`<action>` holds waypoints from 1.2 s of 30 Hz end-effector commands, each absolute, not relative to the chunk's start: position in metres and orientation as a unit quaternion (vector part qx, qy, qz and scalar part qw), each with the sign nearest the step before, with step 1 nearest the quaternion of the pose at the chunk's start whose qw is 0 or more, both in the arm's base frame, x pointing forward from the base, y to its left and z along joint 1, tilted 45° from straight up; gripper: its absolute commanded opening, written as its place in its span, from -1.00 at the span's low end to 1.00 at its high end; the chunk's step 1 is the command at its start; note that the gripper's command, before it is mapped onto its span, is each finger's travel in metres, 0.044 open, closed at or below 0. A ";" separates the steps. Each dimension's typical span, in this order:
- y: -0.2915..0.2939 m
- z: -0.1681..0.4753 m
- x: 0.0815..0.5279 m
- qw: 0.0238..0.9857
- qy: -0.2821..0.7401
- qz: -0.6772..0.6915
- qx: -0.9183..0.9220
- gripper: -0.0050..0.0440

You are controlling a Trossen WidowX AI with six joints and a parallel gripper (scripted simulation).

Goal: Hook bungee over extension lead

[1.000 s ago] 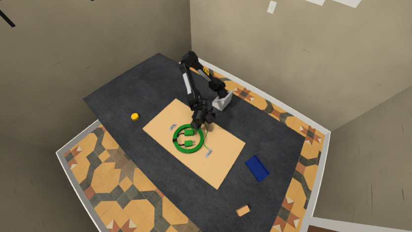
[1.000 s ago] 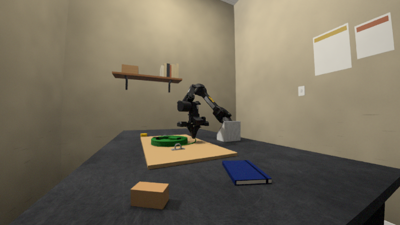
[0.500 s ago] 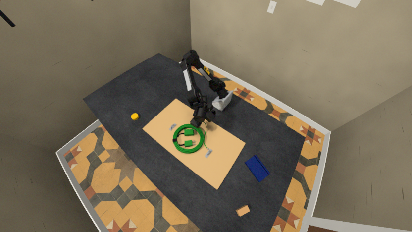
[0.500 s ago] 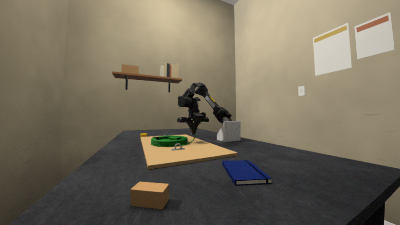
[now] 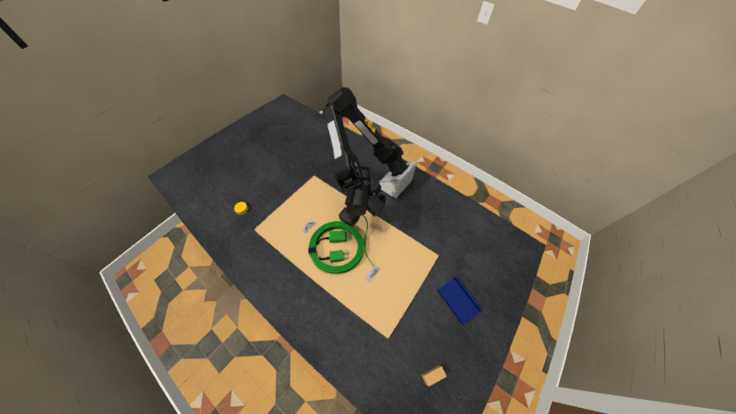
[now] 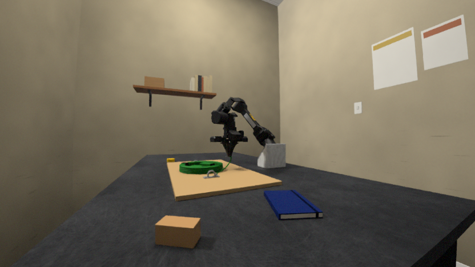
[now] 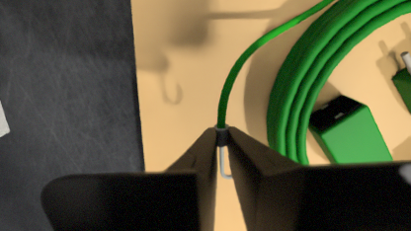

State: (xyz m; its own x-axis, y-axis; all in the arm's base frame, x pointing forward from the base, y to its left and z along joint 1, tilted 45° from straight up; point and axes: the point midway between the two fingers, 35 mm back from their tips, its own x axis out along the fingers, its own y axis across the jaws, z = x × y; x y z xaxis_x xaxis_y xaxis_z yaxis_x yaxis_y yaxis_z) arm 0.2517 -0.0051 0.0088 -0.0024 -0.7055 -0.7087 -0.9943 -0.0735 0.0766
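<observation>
The green coiled extension lead (image 5: 337, 269) (image 6: 199, 166) (image 7: 291, 99) lies flat on the tan board (image 5: 391, 303) (image 6: 232, 182) (image 7: 183, 123), with two green plugs (image 5: 337, 235) (image 7: 351, 130) inside the coil. Two grey tie-down eyes sit either side of it, one (image 5: 309, 225) on the left and one (image 5: 372, 273) (image 6: 211, 174) on the right. My gripper (image 5: 362, 215) (image 6: 229, 154) (image 7: 220, 134) is shut on the bungee's grey hook (image 7: 222, 168), a little above the board beside the coil's far rim. The thin green bungee (image 5: 366, 241) (image 6: 227, 164) (image 7: 237, 69) runs from the fingers past the coil to the right eye.
A yellow puck (image 5: 241, 208) (image 6: 170, 160) lies left of the board. A blue notebook (image 5: 459, 300) (image 6: 292, 203) and a tan block (image 5: 433, 375) (image 6: 177, 231) lie nearer the front. The arm's white base (image 5: 396, 182) (image 6: 272, 155) stands behind the board.
</observation>
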 end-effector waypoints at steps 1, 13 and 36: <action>-0.005 0.016 0.262 0.250 0.631 0.300 -0.671 -1.00; -0.015 0.028 0.284 0.265 0.619 0.296 -0.678 -1.00; -0.033 0.047 0.311 0.280 0.604 0.284 -0.690 -1.00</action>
State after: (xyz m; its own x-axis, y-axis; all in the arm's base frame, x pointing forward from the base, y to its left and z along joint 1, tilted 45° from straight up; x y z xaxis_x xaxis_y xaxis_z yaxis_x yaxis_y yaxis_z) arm 0.3020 -0.0308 0.0356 0.0760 -0.6795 -0.7298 -0.9941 -0.1080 -0.0030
